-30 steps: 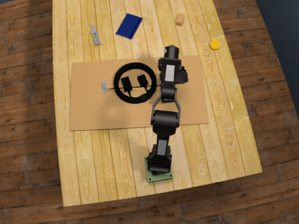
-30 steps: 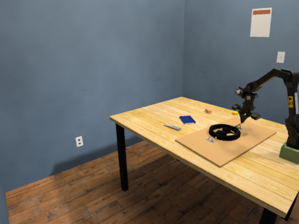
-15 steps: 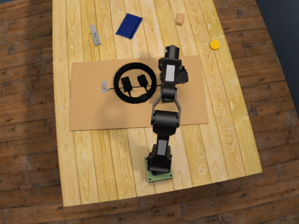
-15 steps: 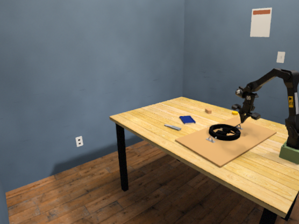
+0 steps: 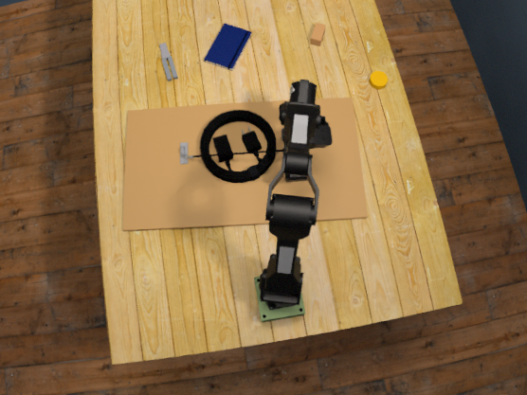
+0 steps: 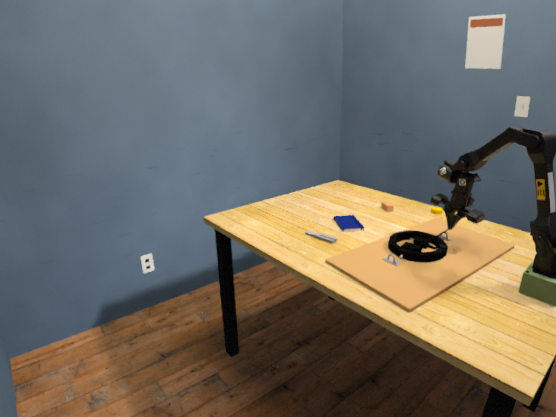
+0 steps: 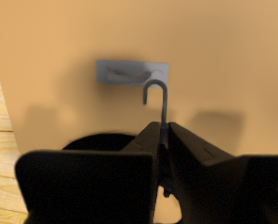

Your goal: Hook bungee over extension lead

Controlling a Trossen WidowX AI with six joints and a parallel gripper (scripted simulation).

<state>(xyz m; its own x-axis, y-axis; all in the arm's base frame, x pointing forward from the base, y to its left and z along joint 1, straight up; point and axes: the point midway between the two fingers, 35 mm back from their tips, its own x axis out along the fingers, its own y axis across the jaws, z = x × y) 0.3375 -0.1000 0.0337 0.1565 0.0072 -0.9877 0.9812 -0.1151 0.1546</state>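
The black coiled lead (image 5: 205,148) (image 6: 417,257) lies on the tan board (image 5: 156,200) (image 6: 425,286), with its two plugs (image 5: 222,147) inside the ring. A thin bungee cord (image 5: 195,154) runs from the left tie-down eye (image 5: 184,152) (image 6: 391,259) across the coil towards my gripper. My gripper (image 7: 162,129) (image 6: 448,227) is shut on the shank of the bungee's free hook (image 7: 155,92), just past the coil's right rim. In the wrist view the hook's bend overlaps the right end of the second eye's plate (image 7: 125,73) (image 6: 444,236). I cannot tell whether it is through the eye.
Beyond the board lie a blue notebook (image 5: 227,45) (image 6: 348,222), a grey tool (image 5: 170,61) (image 6: 321,236), a tan block (image 5: 317,34) (image 6: 387,206) and a yellow disc (image 5: 378,79) (image 6: 436,210). The arm's green base (image 5: 280,304) stands at the table's near edge.
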